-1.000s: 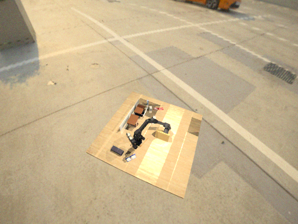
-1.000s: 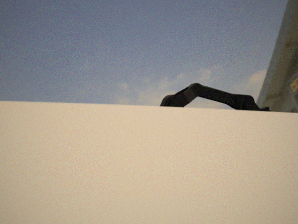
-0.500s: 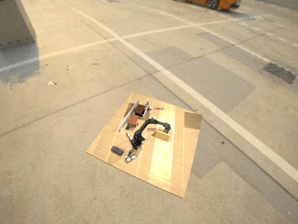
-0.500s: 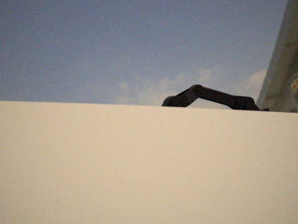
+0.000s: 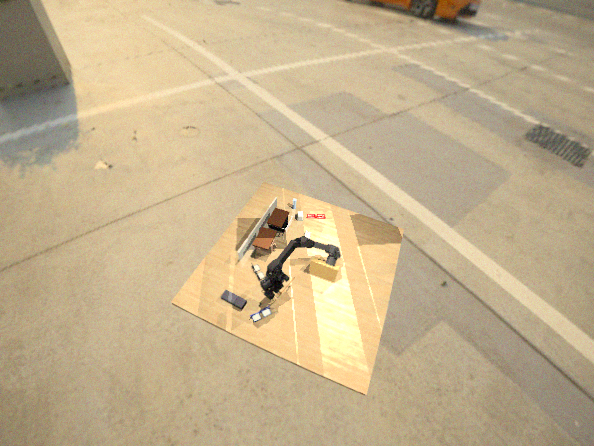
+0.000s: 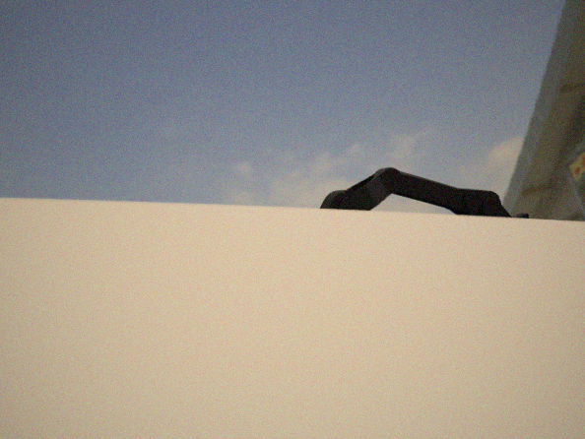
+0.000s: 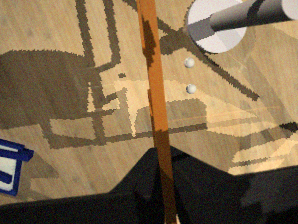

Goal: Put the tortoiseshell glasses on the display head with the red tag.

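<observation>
In the wrist view a long orange-brown tortoiseshell bar, a part of the glasses [image 7: 154, 90], runs straight up from between my dark fingers. My gripper [image 7: 160, 155] is shut on it. In the top view the black arm reaches right across the wooden board [image 5: 330, 345], and the gripper [image 5: 332, 260] hangs low over a tan box [image 5: 322, 271]. A red tag [image 5: 316, 216] lies near the board's far edge. Two brown-topped blocks [image 5: 278, 218] [image 5: 264, 239] stand left of the arm. I cannot make out the display heads.
A white disc with a grey cylinder [image 7: 217, 27] and two small white beads [image 7: 189, 62] lie ahead of the gripper. A blue-framed card [image 7: 7, 167] [image 5: 261, 315], a dark flat case [image 5: 233, 299] and a white upright panel [image 5: 255, 230] are nearby. A pale surface [image 6: 246, 320] blocks most of the exterior view.
</observation>
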Robot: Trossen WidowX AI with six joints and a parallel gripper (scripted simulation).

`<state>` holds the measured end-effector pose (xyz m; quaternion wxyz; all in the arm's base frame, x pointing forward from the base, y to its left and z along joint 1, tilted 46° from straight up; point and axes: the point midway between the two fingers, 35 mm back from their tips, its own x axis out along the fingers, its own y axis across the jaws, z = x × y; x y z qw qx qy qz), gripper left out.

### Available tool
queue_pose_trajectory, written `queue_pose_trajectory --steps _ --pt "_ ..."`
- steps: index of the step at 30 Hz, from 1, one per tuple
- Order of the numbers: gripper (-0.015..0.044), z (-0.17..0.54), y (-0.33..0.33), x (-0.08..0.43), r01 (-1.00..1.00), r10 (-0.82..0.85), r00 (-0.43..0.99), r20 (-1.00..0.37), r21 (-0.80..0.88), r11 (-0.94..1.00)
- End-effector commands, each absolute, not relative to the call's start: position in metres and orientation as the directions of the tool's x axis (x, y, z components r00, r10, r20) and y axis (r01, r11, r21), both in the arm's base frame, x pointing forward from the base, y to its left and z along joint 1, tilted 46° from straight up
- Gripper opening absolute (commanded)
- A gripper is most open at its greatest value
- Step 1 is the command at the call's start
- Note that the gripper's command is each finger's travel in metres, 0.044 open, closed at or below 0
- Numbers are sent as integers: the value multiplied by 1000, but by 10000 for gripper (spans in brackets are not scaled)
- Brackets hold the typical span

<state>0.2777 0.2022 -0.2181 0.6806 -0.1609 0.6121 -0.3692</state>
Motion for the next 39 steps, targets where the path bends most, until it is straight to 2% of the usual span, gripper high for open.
queue_pose_trajectory --steps 1,39 --pt "0 -222 204 274 305 -699 -27 -714 -672 674" --pt "0 -238 222 252 305 -686 -20 -727 -658 689"
